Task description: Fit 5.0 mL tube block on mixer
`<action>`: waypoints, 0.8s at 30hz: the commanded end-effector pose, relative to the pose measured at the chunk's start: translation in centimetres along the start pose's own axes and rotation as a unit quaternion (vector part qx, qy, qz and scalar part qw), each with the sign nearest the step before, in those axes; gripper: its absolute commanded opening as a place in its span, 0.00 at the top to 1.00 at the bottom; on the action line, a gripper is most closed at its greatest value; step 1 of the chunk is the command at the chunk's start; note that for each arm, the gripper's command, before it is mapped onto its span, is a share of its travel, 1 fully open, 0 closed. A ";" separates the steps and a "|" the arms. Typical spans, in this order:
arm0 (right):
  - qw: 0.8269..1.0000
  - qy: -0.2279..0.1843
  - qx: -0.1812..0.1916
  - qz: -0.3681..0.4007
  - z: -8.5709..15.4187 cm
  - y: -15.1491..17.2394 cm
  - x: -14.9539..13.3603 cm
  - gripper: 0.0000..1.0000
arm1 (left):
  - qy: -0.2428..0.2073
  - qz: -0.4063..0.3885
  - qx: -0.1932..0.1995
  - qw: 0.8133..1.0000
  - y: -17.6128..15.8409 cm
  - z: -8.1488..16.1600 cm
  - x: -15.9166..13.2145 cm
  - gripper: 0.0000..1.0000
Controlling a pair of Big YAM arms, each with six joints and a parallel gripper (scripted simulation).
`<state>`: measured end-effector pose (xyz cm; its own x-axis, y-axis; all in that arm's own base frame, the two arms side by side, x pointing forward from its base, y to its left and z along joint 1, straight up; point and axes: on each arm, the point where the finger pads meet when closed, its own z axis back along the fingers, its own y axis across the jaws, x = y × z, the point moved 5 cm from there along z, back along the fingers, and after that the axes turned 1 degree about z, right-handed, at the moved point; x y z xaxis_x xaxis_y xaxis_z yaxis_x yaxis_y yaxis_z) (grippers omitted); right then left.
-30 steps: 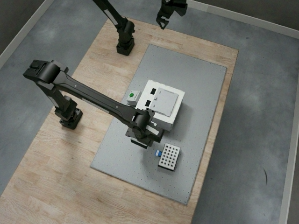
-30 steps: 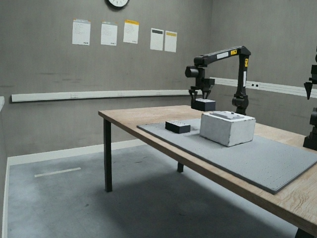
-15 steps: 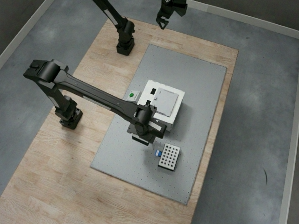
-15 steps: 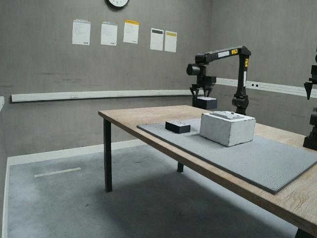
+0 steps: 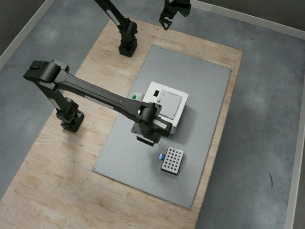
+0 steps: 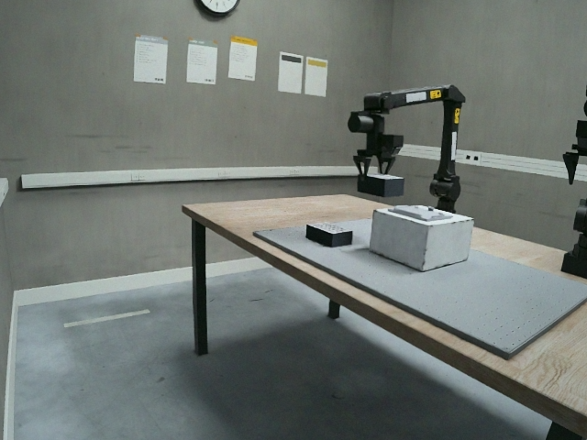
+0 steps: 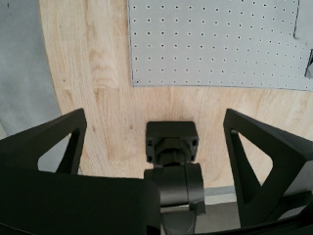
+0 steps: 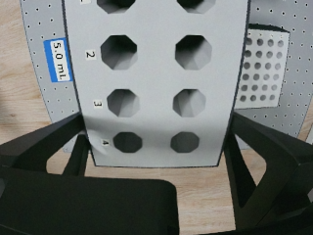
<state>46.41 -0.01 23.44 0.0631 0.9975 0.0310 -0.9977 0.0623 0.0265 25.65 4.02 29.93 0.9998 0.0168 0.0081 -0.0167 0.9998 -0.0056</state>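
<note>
My right gripper [image 6: 375, 173] [image 8: 156, 116] is shut on the grey 5.0 mL block [image 6: 381, 185] [image 8: 156, 73] and holds it in the air above the mat, beside the mixer. The block has large holes and a blue "5.0 mL" label [image 8: 58, 60]. In the top view the right wrist hides the block. The white mixer [image 5: 178, 118] [image 6: 419, 238] has a bare grey plate [image 5: 169, 103] [image 6: 419, 211] on top. My left gripper [image 5: 166, 24] [image 7: 155, 116] is open and empty, high at the far end of the table.
The other block [image 5: 172, 160] [image 6: 328, 233] [image 8: 261, 69], with many small holes and a blue lever [image 5: 161, 156], lies on the grey perforated mat [image 5: 197, 74] [image 6: 473, 293]. A small box with a green button [image 5: 134, 97] sits by the mixer. The left arm's base [image 7: 172, 142] stands on the wood.
</note>
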 end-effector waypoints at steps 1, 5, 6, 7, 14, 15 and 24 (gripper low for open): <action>0.997 -0.009 -0.076 0.005 6.2 -3.0 0.6 1.00 | -0.040 0.002 0.004 0.999 0.0 2.8 1.0 0.00; 0.997 -0.011 -0.082 0.013 6.0 -3.3 0.7 1.00 | -0.042 0.002 0.004 0.999 0.0 3.0 1.1 0.00; 0.996 -0.011 -0.084 0.013 6.3 -3.2 0.7 1.00 | -0.042 0.002 0.004 0.999 0.0 3.0 1.1 0.00; 0.996 -0.011 -0.084 0.013 6.3 -3.2 0.7 1.00 | -0.042 0.002 0.004 0.999 0.0 3.0 1.1 0.00; 0.997 -0.011 -0.081 0.002 7.0 -2.5 0.2 1.00 | -0.040 0.002 0.004 0.999 0.0 2.8 1.0 0.00; 0.997 -0.011 -0.081 -0.002 7.1 -2.5 0.0 1.00 | -0.038 0.002 0.003 0.999 0.0 2.7 0.9 0.00; 0.996 -0.012 -0.083 -0.009 7.4 -2.3 -0.2 1.00 | -0.021 0.002 0.001 1.000 -0.1 1.4 0.4 0.00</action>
<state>46.63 -0.11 23.11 0.0640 0.9974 0.0340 -0.9975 0.0629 0.0321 25.72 4.03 30.09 0.9998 0.0168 0.0124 -0.0167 0.9998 -0.0050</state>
